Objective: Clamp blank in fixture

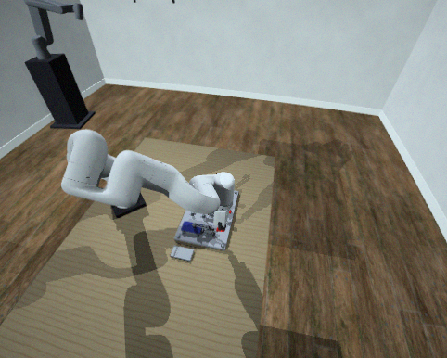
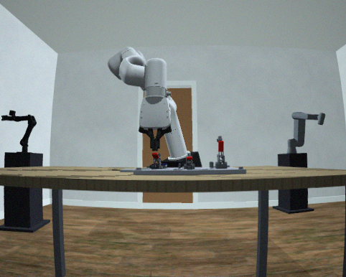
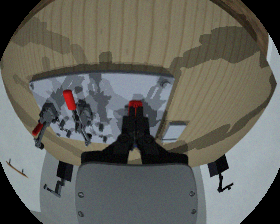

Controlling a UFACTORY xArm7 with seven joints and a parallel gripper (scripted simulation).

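The gripper (image 2: 154, 146) points straight down with its fingers pressed together and nothing between them, tips just above the red grip (image 2: 155, 155) of the left clamp on the grey fixture plate (image 2: 218, 171); whether the tips touch the grip cannot be told. In the wrist view the closed fingers sit right over that red grip (image 3: 135, 107). The blue blank (image 1: 187, 227) lies on the left part of the plate (image 1: 226, 239) in the top view, in a nest beside the gripper. The grey finished part (image 1: 182, 253) lies flat on the table (image 1: 101, 301), just off the plate's near-left edge. Another clamp handle (image 2: 220, 146) stands upright at the plate's right in the exterior view, and a third red grip (image 2: 189, 158) sits low between them.
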